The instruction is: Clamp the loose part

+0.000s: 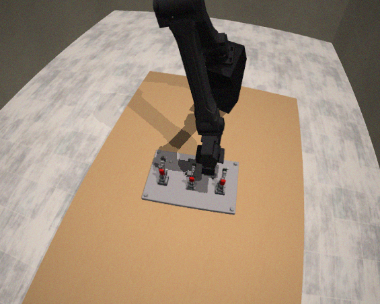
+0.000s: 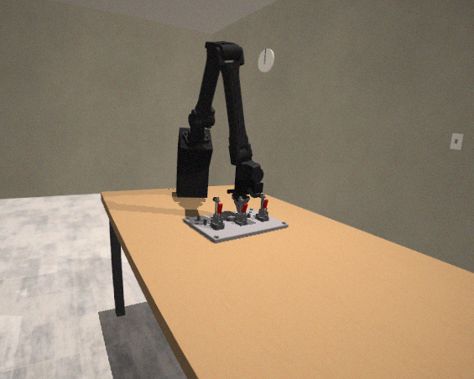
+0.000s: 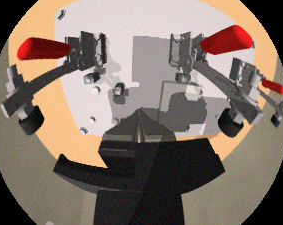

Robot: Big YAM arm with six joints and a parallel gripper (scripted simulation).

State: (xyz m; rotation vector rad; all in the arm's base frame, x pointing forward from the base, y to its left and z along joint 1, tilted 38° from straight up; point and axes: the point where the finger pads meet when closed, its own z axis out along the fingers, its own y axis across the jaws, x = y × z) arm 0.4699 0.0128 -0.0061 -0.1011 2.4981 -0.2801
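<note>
I have my hand (image 1: 213, 176) (image 2: 241, 210) (image 3: 139, 112) pinched narrow, fingertips together and nothing between them. It points down over the grey fixture plate (image 1: 189, 203) (image 2: 252, 231) (image 3: 141, 19), between the left toggle clamp (image 1: 220, 189) (image 2: 263, 215) (image 3: 86, 51) and the middle toggle clamp (image 1: 191, 185) (image 2: 241, 219) (image 3: 183, 51). The right toggle clamp (image 1: 163, 179) (image 2: 217, 223) (image 3: 243, 74) stands on the far side of the middle one. Whether my fingertips touch anything below them, I cannot tell.

All three clamps are unlocked, their bars raised clear of the plate. From the wrist I see the red handles of the left and middle clamps splayed away from each other, and a black bar tip (image 3: 31, 120) on the left, with another (image 3: 231, 122) on the middle one.

Close by my fingertips, toward the middle clamp, lies a flat grey rectangular shape (image 3: 167, 105), partly in shadow. It may be the loose part, but I cannot be certain, nor tell whether it sits flat on pads or against its blocks. The plate itself rests on the tan surface (image 1: 189, 252) (image 2: 320, 293) (image 3: 31, 29), with a bolt head near each corner I can make out.
</note>
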